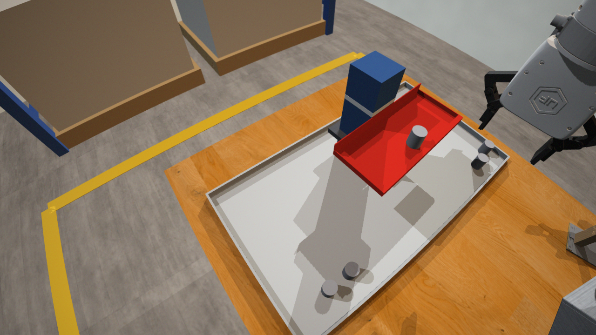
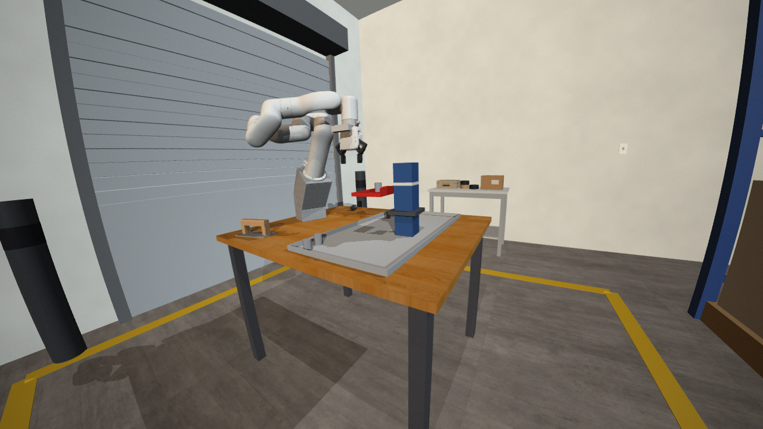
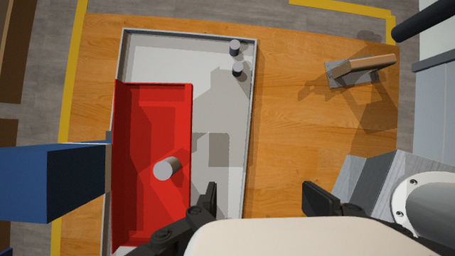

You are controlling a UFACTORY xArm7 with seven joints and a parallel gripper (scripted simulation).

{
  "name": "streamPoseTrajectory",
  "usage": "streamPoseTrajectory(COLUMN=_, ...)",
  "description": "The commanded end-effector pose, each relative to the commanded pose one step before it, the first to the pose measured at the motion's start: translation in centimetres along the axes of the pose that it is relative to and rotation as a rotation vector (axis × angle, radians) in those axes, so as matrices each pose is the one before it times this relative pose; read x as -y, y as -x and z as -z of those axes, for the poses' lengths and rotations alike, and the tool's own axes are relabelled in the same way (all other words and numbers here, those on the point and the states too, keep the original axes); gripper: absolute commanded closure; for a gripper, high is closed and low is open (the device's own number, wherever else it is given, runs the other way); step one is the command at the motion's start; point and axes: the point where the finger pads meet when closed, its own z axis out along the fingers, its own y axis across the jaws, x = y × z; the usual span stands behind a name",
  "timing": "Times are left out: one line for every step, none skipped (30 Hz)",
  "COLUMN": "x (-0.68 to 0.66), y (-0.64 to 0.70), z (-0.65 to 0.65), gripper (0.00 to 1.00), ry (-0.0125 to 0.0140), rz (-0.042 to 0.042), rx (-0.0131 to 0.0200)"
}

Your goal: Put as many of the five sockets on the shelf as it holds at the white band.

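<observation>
The red shelf [image 1: 362, 154] [image 2: 371, 193] [image 3: 124, 213] stands out from the blue post [image 1: 361, 85] [image 2: 406, 198] [image 3: 76, 181], near the height of the white band [image 1: 359, 105] [image 2: 406, 183]; exact alignment is hard to tell. One grey socket [image 1: 417, 136] [image 2: 378, 186] [image 3: 166, 168] stands upright inside its rim. In the tray stand two sockets [image 1: 486, 147] [image 1: 480, 161] [image 3: 234, 48] [image 3: 237, 68] at one end and two sockets [image 1: 350, 271] [image 1: 329, 288] at the other. My gripper [image 1: 509, 143] [image 2: 351, 159] [image 3: 259, 196] is open and empty, above and to the robot's side of the shelf.
The low-rimmed tray [image 1: 258, 208] [image 2: 368, 255] [image 3: 170, 60] lies under the shelf. A dark collar [image 2: 408, 212] surrounds the post lower down. A wooden handle on a metal plate [image 2: 254, 224] [image 3: 373, 63] stands on the table beside the robot base [image 2: 312, 194].
</observation>
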Motion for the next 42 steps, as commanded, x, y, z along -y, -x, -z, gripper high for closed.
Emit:
streamPoseTrajectory(x=0.163, y=-0.914, z=0.656, gripper=0.0, ry=0.01939, rz=0.0454, rx=-0.04673)
streamPoseTrajectory(x=0.064, y=-0.362, z=0.279, gripper=0.0, ry=0.0087, rz=0.02112, rx=-0.02075)
streamPoseTrajectory(x=0.089, y=-0.395, z=0.341, gripper=0.0, ry=0.00957, rz=0.02487, rx=-0.02392)
streamPoseTrajectory(x=0.119, y=-0.418, z=0.412, gripper=0.0, ry=0.01022, rz=0.02876, rx=-0.02702)
streamPoseTrajectory(x=0.155, y=-0.427, z=0.491, gripper=0.0, ry=0.01061, rz=0.03274, rx=-0.02997)
streamPoseTrajectory(x=0.0, y=0.0, z=0.0, gripper=0.0, ry=0.0, rz=0.0, rx=0.0)
streamPoseTrajectory(x=0.0, y=0.0, z=0.0, gripper=0.0, ry=0.0, rz=0.0, rx=0.0)
streamPoseTrajectory(x=0.197, y=-0.422, z=0.577, gripper=0.0, ry=0.01072, rz=0.03679, rx=-0.03275)
streamPoseTrajectory(x=0.244, y=-0.402, z=0.67, gripper=0.0, ry=0.01054, rz=0.04084, rx=-0.03528)
streamPoseTrajectory(x=0.294, y=-0.366, z=0.77, gripper=0.0, ry=0.01007, rz=0.04486, rx=-0.03755)
streamPoseTrajectory(x=0.0, y=0.0, z=0.0, gripper=0.0, ry=0.0, rz=0.0, rx=0.0)
streamPoseTrajectory(x=0.347, y=-0.316, z=0.874, gripper=0.0, ry=0.00935, rz=0.04878, rx=-0.03951)
streamPoseTrajectory(x=0.401, y=-0.251, z=0.981, gripper=0.0, ry=0.00839, rz=0.05255, rx=-0.04115)
streamPoseTrajectory(x=0.0, y=0.0, z=0.0, gripper=0.0, ry=0.0, rz=0.0, rx=0.0)
streamPoseTrajectory(x=0.454, y=-0.174, z=1.088, gripper=0.0, ry=0.00726, rz=0.05612, rx=-0.04243)
streamPoseTrajectory(x=0.0, y=0.0, z=0.0, gripper=0.0, ry=0.0, rz=0.0, rx=0.0)
streamPoseTrajectory(x=0.506, y=-0.088, z=1.193, gripper=0.0, ry=0.006, rz=0.05943, rx=-0.04336)
streamPoseTrajectory(x=0.0, y=0.0, z=0.0, gripper=0.0, ry=0.0, rz=0.0, rx=0.0)
streamPoseTrajectory(x=0.554, y=0.007, z=1.293, gripper=0.0, ry=0.00467, rz=0.06243, rx=-0.04392)
streamPoseTrajectory(x=0.0, y=0.0, z=0.0, gripper=0.0, ry=0.0, rz=0.0, rx=0.0)
streamPoseTrajectory(x=0.597, y=0.106, z=1.384, gripper=0.0, ry=0.00335, rz=0.06507, rx=-0.04413)
streamPoseTrajectory(x=0.0, y=0.0, z=0.0, gripper=0.0, ry=0.0, rz=0.0, rx=0.0)
streamPoseTrajectory(x=0.0, y=0.0, z=0.0, gripper=0.0, ry=0.0, rz=0.0, rx=0.0)
streamPoseTrajectory(x=0.0, y=0.0, z=0.0, gripper=0.0, ry=0.0, rz=0.0, rx=0.0)
streamPoseTrajectory(x=0.635, y=0.207, z=1.464, gripper=0.0, ry=0.00209, rz=0.06732, rx=-0.04397)
streamPoseTrajectory(x=0.667, y=0.306, z=1.53, gripper=0.0, ry=0.00094, rz=0.06912, rx=-0.04348)
streamPoseTrajectory(x=0.0, y=0.0, z=0.0, gripper=0.0, ry=0.0, rz=0.0, rx=0.0)
streamPoseTrajectory(x=0.692, y=0.4, z=1.579, gripper=0.0, ry=-0.00006, rz=0.07044, rx=-0.04266)
streamPoseTrajectory(x=0.0, y=0.0, z=0.0, gripper=0.0, ry=0.0, rz=0.0, rx=0.0)
streamPoseTrajectory(x=0.711, y=0.487, z=1.611, gripper=0.0, ry=-0.00086, rz=0.07125, rx=-0.04153)
streamPoseTrajectory(x=0.0, y=0.0, z=0.0, gripper=0.0, ry=0.0, rz=0.0, rx=0.0)
streamPoseTrajectory(x=0.724, y=0.565, z=1.623, gripper=0.0, ry=-0.00147, rz=0.07153, rx=-0.04012)
streamPoseTrajectory(x=0.0, y=0.0, z=0.0, gripper=0.0, ry=0.0, rz=0.0, rx=0.0)
streamPoseTrajectory(x=0.73, y=0.63, z=1.616, gripper=0.0, ry=-0.00186, rz=0.07126, rx=-0.03845)
streamPoseTrajectory(x=0.0, y=0.0, z=0.0, gripper=0.0, ry=0.0, rz=0.0, rx=0.0)
streamPoseTrajectory(x=0.73, y=0.682, z=1.591, gripper=0.0, ry=-0.00206, rz=0.07041, rx=-0.03654)
streamPoseTrajectory(x=0.0, y=0.0, z=0.0, gripper=0.0, ry=0.0, rz=0.0, rx=0.0)
streamPoseTrajectory(x=0.724, y=0.718, z=1.547, gripper=0.0, ry=-0.00208, rz=0.06899, rx=-0.03444)
streamPoseTrajectory(x=0.0, y=0.0, z=0.0, gripper=0.0, ry=0.0, rz=0.0, rx=0.0)
streamPoseTrajectory(x=0.0, y=0.0, z=0.0, gripper=0.0, ry=0.0, rz=0.0, rx=0.0)
streamPoseTrajectory(x=0.0, y=0.0, z=0.0, gripper=0.0, ry=0.0, rz=0.0, rx=0.0)
streamPoseTrajectory(x=0.713, y=0.74, z=1.486, gripper=0.0, ry=-0.00195, rz=0.067, rx=-0.03217)
